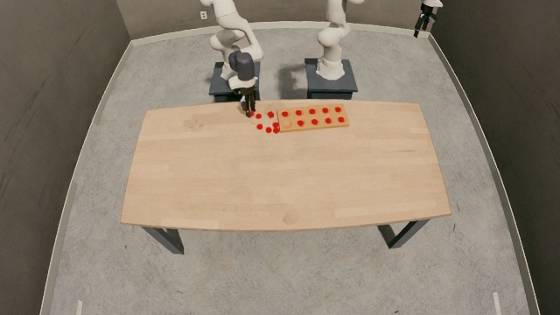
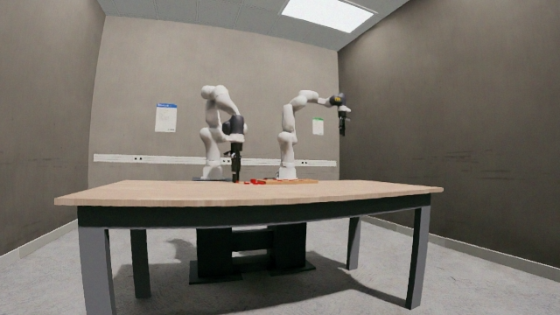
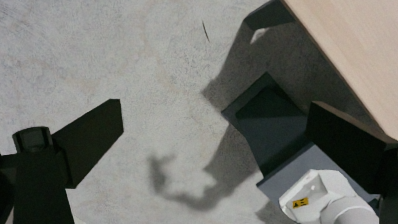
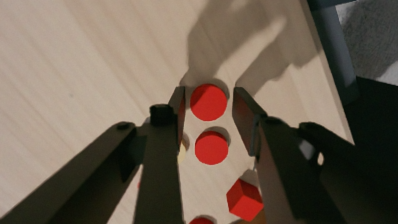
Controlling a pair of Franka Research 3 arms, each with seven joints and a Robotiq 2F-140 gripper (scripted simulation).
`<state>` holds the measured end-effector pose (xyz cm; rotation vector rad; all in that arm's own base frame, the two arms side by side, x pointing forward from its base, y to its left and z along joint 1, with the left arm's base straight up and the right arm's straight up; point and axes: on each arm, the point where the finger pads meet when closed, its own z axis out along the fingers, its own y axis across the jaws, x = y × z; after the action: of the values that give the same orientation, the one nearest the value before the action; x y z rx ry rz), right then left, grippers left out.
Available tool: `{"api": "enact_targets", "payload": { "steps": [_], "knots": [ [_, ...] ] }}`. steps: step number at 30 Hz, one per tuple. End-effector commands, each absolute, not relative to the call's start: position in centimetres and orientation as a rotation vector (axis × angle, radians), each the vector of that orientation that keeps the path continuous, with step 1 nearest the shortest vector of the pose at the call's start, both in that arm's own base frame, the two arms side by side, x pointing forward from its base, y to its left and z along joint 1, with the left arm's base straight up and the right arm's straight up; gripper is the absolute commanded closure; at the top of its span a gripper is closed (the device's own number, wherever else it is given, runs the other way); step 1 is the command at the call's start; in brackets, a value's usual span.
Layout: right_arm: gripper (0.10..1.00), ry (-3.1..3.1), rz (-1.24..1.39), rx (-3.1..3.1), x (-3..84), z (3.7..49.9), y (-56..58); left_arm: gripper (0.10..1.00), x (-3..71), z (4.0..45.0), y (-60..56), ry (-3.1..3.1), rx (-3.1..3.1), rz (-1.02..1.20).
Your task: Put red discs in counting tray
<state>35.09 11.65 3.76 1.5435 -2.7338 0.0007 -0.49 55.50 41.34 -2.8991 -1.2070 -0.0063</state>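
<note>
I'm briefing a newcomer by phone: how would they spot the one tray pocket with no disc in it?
Find the wooden table, then the long counting tray along its edge nearest the arm bases. Look at the tray's end beside the loose red pieces. The empty pocket is a bare wooden circle; every other pocket shows red.

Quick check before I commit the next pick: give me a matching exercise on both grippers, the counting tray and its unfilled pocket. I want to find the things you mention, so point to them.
1. Left gripper (image 1: 422, 28) (image 2: 342, 127) (image 3: 215, 115)
2. Right gripper (image 1: 249, 113) (image 2: 235, 178) (image 4: 209, 94)
3. Counting tray (image 1: 306, 117) (image 2: 308, 181) (image 4: 258, 219)
4. Unfilled pocket (image 1: 286, 124)

A. Holds nine red discs
B. Jaws either side of a red disc, gaps showing
C. At the tray's end nearest the loose discs
D. Jaws wide open, beyond the table

Pairs: 1-D, 2-B, 3-A, 4-C
</note>
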Motion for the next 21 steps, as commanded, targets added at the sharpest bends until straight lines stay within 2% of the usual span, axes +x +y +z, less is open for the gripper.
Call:
{"api": "enact_targets", "payload": {
  "steps": [1, 10, 11, 18, 21],
  "knots": [
    [0.747, -2.732, -0.001, 1.551, 35.1, 3.7, 11.7, 0.098, -0.6, 41.3, 55.4, -1.219, -2.895, 0.0],
    [0.747, -2.732, -0.001, 1.551, 35.1, 3.7, 11.7, 0.098, -0.6, 41.3, 55.4, -1.219, -2.895, 0.0],
    [0.999, -2.732, -0.001, 1.551, 35.1, 3.7, 11.7, 0.098, -0.6, 41.3, 55.4, -1.219, -2.895, 0.0],
    [0.999, -2.732, 0.0, 1.551, 35.2, 3.9, 11.7, 0.098, -0.6, 41.3, 55.4, -1.219, -2.895, 0.0],
    [0.999, -2.732, 0.002, 1.55, 35.3, 5.4, 11.6, 0.098, -0.6, 41.3, 55.4, -1.219, -2.895, 0.0]
  ]
}}
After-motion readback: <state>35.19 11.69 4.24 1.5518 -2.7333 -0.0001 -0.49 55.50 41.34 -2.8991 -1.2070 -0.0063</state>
